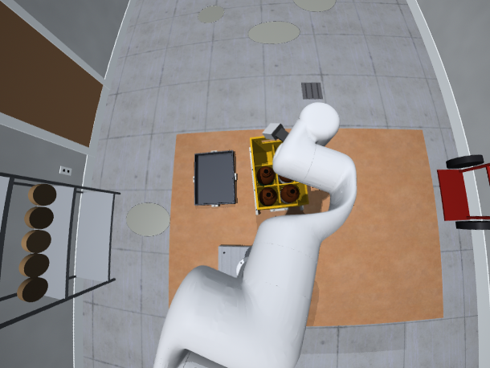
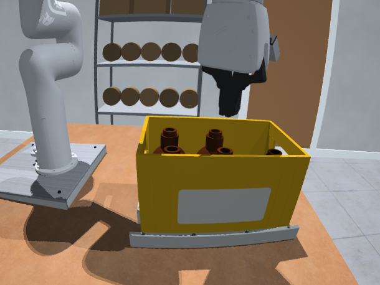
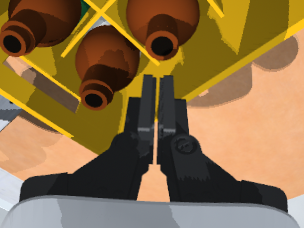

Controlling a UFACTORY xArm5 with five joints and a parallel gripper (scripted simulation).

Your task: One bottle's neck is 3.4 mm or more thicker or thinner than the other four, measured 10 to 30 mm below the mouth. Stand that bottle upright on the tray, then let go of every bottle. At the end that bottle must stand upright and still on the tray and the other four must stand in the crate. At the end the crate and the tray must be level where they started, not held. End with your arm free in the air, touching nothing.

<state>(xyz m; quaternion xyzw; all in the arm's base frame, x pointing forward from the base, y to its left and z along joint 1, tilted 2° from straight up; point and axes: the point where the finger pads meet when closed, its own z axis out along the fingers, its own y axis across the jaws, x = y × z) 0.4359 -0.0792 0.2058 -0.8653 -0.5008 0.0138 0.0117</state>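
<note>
Bottles [image 1: 266,181] [image 2: 214,143] [image 3: 106,60] stand in the crate [image 1: 255,189] [image 2: 159,193] [image 3: 108,121], right of the tray [image 1: 214,177]; the claw [image 2: 229,114] [image 3: 157,94] hovers closed and empty, probably for neck clearance.

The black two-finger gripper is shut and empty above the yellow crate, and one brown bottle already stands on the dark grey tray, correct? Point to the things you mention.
Not quite: the dark grey tray [image 1: 214,177] holds no bottle, as the top view shows. The rest stands.

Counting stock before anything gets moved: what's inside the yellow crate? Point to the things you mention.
In the yellow crate [image 1: 282,207] [image 2: 162,174] [image 3: 74,134], five brown bottles [image 2: 215,140] stand in divided compartments. The near wall hides most of their bodies in the exterior view; the arm covers part of the crate from above.
</note>
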